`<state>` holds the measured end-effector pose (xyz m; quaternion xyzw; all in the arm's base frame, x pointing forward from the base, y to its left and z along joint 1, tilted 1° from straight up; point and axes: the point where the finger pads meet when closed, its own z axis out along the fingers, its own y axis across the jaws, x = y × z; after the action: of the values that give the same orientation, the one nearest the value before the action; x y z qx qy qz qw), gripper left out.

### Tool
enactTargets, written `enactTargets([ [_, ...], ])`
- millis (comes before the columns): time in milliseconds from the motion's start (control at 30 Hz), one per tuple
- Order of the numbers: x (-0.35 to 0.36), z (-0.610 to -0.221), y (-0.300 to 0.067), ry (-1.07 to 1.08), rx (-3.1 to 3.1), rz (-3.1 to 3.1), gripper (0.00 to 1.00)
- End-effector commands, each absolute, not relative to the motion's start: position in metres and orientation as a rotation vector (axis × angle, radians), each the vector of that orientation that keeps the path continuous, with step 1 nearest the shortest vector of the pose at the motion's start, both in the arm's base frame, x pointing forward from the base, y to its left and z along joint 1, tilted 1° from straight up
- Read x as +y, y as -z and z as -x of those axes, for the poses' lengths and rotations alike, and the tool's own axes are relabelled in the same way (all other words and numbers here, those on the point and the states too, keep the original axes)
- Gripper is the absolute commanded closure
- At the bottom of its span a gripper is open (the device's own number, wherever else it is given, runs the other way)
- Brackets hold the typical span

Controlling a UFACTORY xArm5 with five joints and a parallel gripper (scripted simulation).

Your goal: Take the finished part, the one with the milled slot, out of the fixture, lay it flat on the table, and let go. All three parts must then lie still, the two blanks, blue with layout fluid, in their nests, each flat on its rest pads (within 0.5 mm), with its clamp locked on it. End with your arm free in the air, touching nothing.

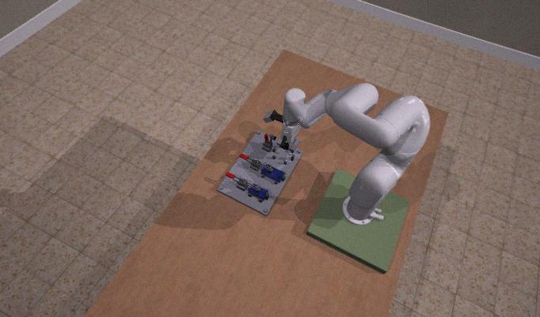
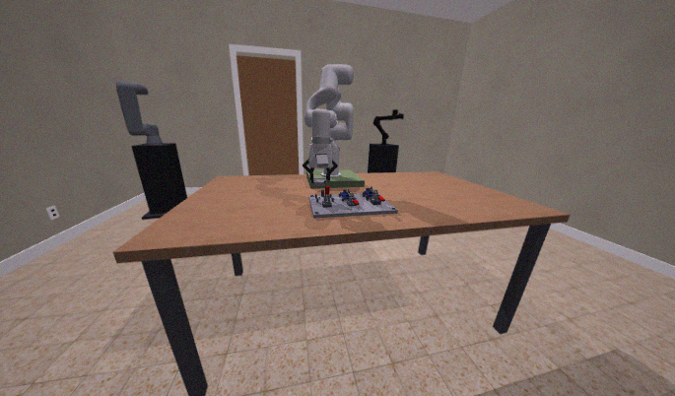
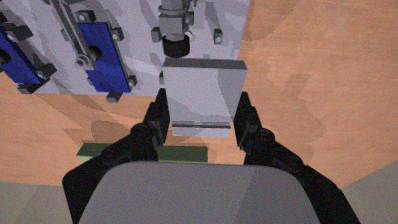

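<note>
Top cam: high, far, angled down on table (image 1: 209, 252) and arm. Exterior: low, room-distance, facing the claw (image 2: 320, 173) head-on across the table, door behind it. Wrist: close, looking down past the claw tips. All three share the fixture plate (image 1: 230, 185) beneath the claw.

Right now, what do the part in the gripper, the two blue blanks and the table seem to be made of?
Part held in the gripper: probably bare metal, since it is plain matte grey with sharp milled edges.
Blanks: likely the same metal under a coating, as their faces are even deep blue.
Table: wood or wood veneer, a warm brown top with faint grain streaks; its legs are dark, material unclear.
</note>
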<state>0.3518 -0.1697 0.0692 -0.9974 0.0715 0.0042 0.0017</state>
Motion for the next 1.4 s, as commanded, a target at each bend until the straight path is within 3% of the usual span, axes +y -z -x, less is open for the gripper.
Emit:
enactTargets([
  [0, -0.178, -0.352, -0.07, -0.008, 0.224, 3.131, 1.0],
  [1367, -0.261, -0.34, -0.069, -0.012, 0.224, 3.129, 1.0],
])
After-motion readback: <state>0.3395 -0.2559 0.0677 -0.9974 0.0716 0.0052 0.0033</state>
